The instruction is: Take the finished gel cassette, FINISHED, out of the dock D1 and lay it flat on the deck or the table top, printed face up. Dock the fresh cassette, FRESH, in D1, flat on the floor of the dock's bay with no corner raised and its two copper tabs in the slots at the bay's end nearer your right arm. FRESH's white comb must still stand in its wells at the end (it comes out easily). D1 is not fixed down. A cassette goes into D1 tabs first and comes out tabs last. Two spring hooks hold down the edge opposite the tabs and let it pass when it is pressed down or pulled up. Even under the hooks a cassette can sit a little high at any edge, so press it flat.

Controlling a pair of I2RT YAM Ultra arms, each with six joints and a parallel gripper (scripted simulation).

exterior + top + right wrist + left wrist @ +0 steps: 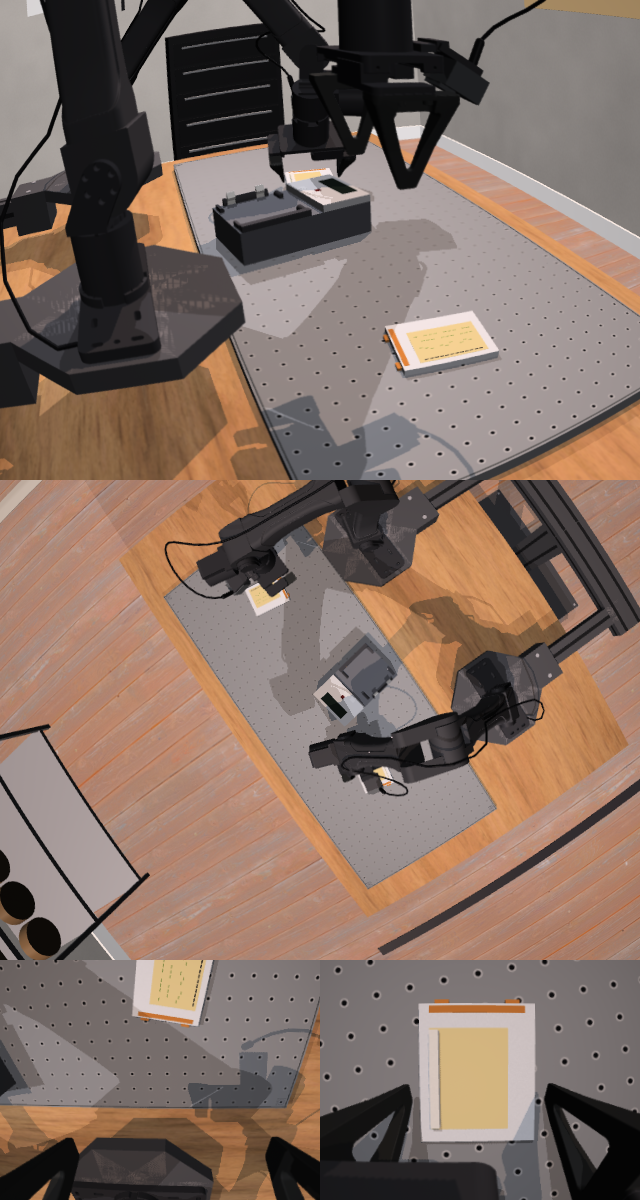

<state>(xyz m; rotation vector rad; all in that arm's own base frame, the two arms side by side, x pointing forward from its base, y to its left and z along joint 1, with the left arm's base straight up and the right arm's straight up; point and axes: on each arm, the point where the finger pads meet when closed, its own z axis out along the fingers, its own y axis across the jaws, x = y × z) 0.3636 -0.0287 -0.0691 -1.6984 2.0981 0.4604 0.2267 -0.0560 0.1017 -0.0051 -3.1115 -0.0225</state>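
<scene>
FRESH point(472, 1110) point(307, 176) point(383, 775) lies flat on the deck; its white comb point(435, 1080) stands along the gel's left side in the left wrist view, tabs at the top. My left gripper point(479, 1091) point(310, 170) is open, its fingertips above and either side of FRESH's lower half. FINISHED point(444, 342) point(258, 606) point(172, 990) lies flat on the deck, printed face up. My right gripper point(381, 167) point(170, 1148) is open and empty, raised high near FINISHED. D1 point(305, 232) point(368, 676) stands between the cassettes with its bay empty. Its two pale hooks point(231, 197) point(260, 191) show.
D1's display housing point(341, 699) point(330, 192) rises beside the bay. A thin cable point(413, 702) curves over the deck beside D1. The right arm's base point(118, 320) point(145, 1162) and the left arm's base point(496, 697) stand on the wooden table behind the perforated deck point(413, 826).
</scene>
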